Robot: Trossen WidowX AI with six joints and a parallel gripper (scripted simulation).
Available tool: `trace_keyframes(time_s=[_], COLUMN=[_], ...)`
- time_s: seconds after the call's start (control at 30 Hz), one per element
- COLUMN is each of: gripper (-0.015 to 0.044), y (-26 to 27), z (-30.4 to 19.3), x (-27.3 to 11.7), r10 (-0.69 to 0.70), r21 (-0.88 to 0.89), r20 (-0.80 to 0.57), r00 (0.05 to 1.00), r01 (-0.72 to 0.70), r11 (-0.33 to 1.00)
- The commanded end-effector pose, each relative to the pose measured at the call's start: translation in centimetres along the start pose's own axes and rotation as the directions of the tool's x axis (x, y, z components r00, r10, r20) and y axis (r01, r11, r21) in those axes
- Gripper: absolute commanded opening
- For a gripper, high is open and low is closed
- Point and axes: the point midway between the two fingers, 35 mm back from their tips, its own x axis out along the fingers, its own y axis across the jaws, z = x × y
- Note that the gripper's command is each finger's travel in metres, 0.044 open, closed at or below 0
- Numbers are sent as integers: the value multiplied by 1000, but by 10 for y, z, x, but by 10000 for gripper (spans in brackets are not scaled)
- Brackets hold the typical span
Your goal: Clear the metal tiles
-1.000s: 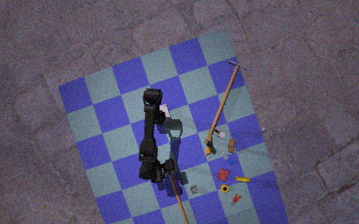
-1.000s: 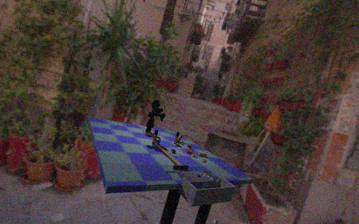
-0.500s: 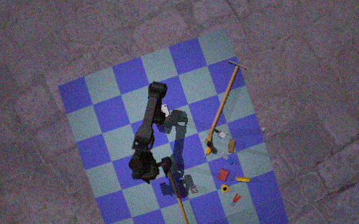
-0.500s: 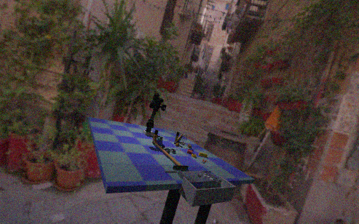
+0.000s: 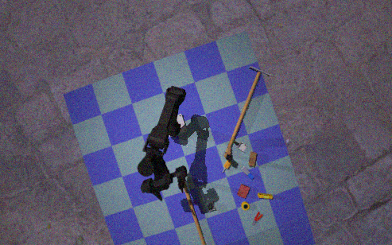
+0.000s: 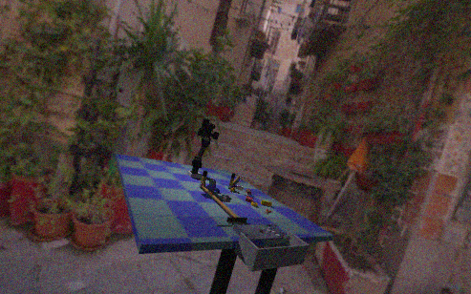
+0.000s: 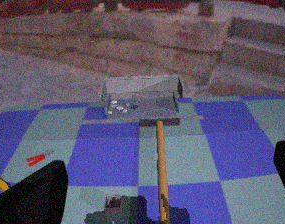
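The long scraper [image 5: 194, 215] [image 6: 218, 202] [image 7: 162, 165] has a wooden handle and a dark head at the near edge of the steel plate [image 6: 248, 231] [image 7: 158, 111]. Several small pale metal tiles [image 7: 119, 107] lie on the plate, mostly on its left in the wrist view. The grey catch box [image 6: 272, 258] [image 7: 143, 84] adjoins the plate's far end; its floor is hard to see. My gripper [image 7: 176, 163] is open and empty, raised above the table and facing along the handle. Its fingers stand wide on either side of the handle in the wrist view, not touching it.
Another wood-handled tool [image 5: 243, 107] with a thin crossbar lies on the checkered table [image 5: 111, 187] [image 6: 156, 220]. Near its lower end lie a brown block [image 5: 253, 159], a red block [image 5: 243, 191], a yellow cylinder [image 5: 265, 196], a yellow ring [image 5: 245, 202] and a red-handled tool [image 5: 258, 216] [image 7: 36, 160].
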Motion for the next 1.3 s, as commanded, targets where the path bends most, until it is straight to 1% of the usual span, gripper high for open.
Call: trace_keyframes(time_s=[0.0, 0.8, 1.27], gripper=[440, 440, 440], y=[1, 0, -19], z=[0, 0, -80], x=[0, 1, 59], r10=[2, 2, -14], r21=[4, 5, 73], r20=[0, -2, -246], r00=[1000, 1000, 969], r01=[-2, -2, 32], r11=[1000, 1000, 997])
